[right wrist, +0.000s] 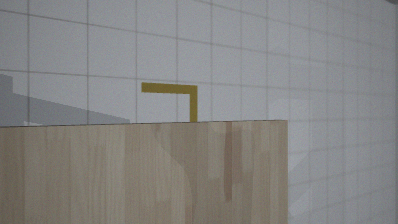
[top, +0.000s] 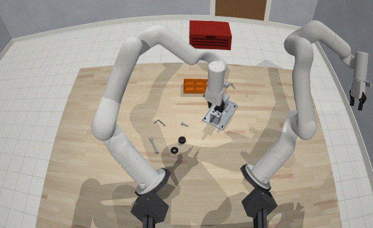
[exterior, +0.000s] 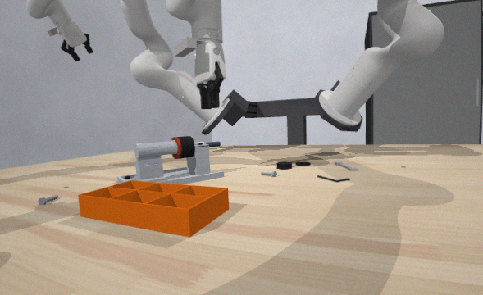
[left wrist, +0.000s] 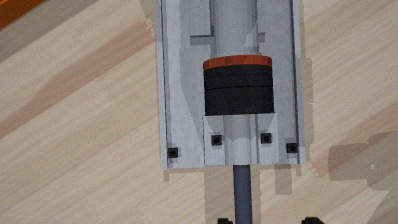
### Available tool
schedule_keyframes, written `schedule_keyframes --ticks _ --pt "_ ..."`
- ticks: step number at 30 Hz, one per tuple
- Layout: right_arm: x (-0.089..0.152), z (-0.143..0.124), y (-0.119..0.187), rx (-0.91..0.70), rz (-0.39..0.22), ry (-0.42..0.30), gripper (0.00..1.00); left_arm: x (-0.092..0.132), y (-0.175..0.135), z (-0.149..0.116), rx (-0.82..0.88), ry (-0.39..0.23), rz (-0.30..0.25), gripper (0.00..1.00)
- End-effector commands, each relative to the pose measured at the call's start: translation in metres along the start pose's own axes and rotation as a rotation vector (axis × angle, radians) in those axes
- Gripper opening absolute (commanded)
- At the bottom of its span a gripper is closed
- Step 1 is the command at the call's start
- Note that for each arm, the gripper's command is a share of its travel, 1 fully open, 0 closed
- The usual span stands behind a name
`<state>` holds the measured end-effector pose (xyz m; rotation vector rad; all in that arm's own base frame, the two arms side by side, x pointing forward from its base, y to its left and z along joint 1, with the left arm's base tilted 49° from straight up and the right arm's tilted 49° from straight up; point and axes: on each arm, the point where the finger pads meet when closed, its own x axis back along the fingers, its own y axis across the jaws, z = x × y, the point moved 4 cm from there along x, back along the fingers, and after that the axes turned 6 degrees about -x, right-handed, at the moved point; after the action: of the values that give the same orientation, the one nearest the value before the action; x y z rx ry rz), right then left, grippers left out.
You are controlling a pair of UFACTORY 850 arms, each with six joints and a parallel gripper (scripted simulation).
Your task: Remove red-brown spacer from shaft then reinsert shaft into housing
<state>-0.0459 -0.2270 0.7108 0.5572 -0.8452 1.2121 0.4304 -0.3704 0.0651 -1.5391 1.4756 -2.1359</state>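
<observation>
The left pincer [top: 218, 108] [exterior: 210, 107] [left wrist: 268, 220] hangs above the small block [top: 215, 118] [exterior: 202, 159] [left wrist: 215, 155], pointing down, grasping nothing. Its 2 fingers stand partly apart; in the left wrist view their tips show at the bottom edge, 1 on each side of the shaft [top: 212, 119] [exterior: 213, 143] [left wrist: 242, 192].

The dark blue shaft sticks out of the small block's outer side. Between that block and the big housing [exterior: 155, 149] [left wrist: 235, 30], the red-brown spacer [exterior: 178, 146] [left wrist: 237, 62] sits up against the housing. Black spacers [exterior: 187, 147] [left wrist: 239, 95] fill the stretch from it to the small block, face to face. Both blocks stand on the grey plate [exterior: 216, 175] [left wrist: 175, 100], which lies on the bench [top: 94, 95] [exterior: 307, 246] [left wrist: 75, 150] [right wrist: 100, 175].

The right pincer [top: 356, 107] [exterior: 83, 56] is released, fingers wide, well apart from the plate and out past the bench's side.

The orange tray [top: 183, 86] [exterior: 134, 213] [left wrist: 20, 10] lies near the plate. Elsewhere on the bench are 2 loose black rings, 1 [top: 179, 140] [exterior: 284, 165] near the other, a wrench [top: 154, 146] [exterior: 346, 166], a hex key [top: 158, 120] [exterior: 336, 180] and a bolt [top: 184, 124] [exterior: 269, 174]. A red chest [top: 210, 35] stands on the floor beyond.
</observation>
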Motion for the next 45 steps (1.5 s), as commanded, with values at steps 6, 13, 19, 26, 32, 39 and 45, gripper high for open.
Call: schedule_keyframes --ticks 6,13,19,26,32,39,45 --pt "0.001 0.0 0.0 0.0 0.0 0.001 1.0 0.0 0.0 0.001 0.004 0.001 -0.001 0.39" --pt "0.001 0.0 0.0 0.0 0.0 0.001 1.0 -0.001 0.0 0.001 0.012 -0.001 -0.001 0.39" --pt "0.001 0.0 0.0 0.0 0.0 0.001 1.0 -0.006 0.0 0.001 0.028 -0.004 -0.002 0.39" --pt "0.001 0.0 0.0 0.0 0.0 0.001 1.0 -0.024 0.0 0.001 0.028 -0.004 -0.002 0.39" --pt "0.001 0.0 0.0 0.0 0.0 0.001 1.0 -0.036 0.001 0.001 0.028 -0.004 -0.002 0.39" --pt "0.001 0.0 0.0 0.0 0.0 0.001 1.0 -0.059 0.001 0.001 0.028 -0.004 -0.002 0.39" --pt "0.001 0.0 0.0 0.0 0.0 0.001 1.0 -0.072 0.001 0.001 0.028 -0.004 -0.002 0.39"
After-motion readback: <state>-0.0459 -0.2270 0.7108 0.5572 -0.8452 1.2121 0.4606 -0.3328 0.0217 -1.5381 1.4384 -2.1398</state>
